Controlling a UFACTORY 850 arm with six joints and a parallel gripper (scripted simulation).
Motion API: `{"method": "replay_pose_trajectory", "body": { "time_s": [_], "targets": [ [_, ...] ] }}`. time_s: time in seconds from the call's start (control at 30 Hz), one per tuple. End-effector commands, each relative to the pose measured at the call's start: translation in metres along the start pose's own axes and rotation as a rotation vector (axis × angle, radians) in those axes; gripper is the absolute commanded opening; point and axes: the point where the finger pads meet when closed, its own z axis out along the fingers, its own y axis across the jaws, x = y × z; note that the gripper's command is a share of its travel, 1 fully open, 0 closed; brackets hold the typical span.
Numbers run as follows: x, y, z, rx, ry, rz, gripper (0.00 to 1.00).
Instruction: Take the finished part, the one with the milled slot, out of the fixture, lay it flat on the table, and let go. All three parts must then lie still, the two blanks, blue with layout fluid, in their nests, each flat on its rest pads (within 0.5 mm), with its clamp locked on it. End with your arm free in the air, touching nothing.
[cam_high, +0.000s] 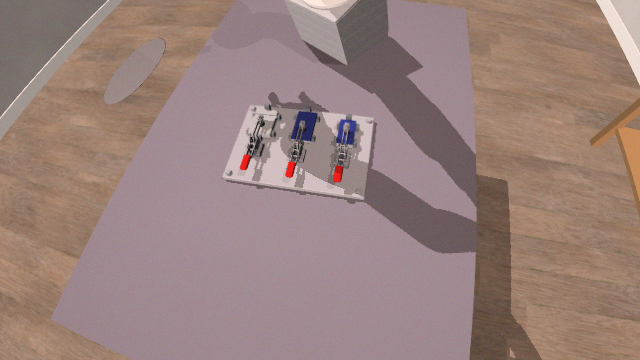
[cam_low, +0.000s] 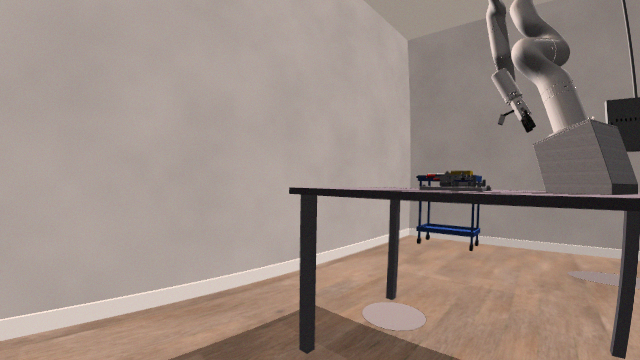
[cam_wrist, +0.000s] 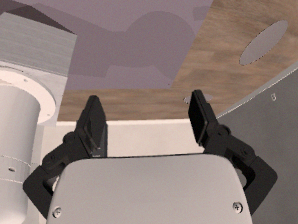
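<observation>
A white fixture plate (cam_high: 300, 151) lies in the middle of the table with three toggle clamps with red handles. The left nest holds the pale grey finished part (cam_high: 262, 128) under its clamp (cam_high: 256, 143). The middle nest holds a blue blank (cam_high: 306, 124) and the right nest a second blue blank (cam_high: 346, 131), each under a clamp. The fixture also shows edge-on in the exterior view (cam_low: 452, 181). My gripper (cam_low: 525, 121) hangs high above the table near the arm's base, far from the fixture. In the wrist view its fingers stand wide open and empty.
The arm's grey base block (cam_high: 340, 25) stands at the table's far end. A blue cart (cam_low: 448, 229) stands on the floor behind the table. A wooden chair (cam_high: 622, 145) is at the right.
</observation>
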Motion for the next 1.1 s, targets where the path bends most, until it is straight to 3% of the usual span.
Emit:
{"method": "replay_pose_trajectory", "body": {
  "time_s": [0.0,0.07,0.67,0.73,0.87,0.9,1.07],
  "targets": [
    [0.0,0.0,0.0,0.0,0.001,0.001,1.0],
    [0.04,-0.009,-0.012,0.027,0.043,0.102,1.0],
    [0.04,-0.009,-0.012,0.027,0.043,0.102,1.0],
    [0.082,-0.018,-0.026,0.053,0.087,0.206,1.0],
    [0.086,-0.018,-0.027,0.056,0.091,0.215,1.0],
    [0.107,-0.022,-0.034,0.068,0.114,0.268,1.0],
    [0.137,-0.028,-0.044,0.087,0.146,0.345,1.0]
  ]
}}
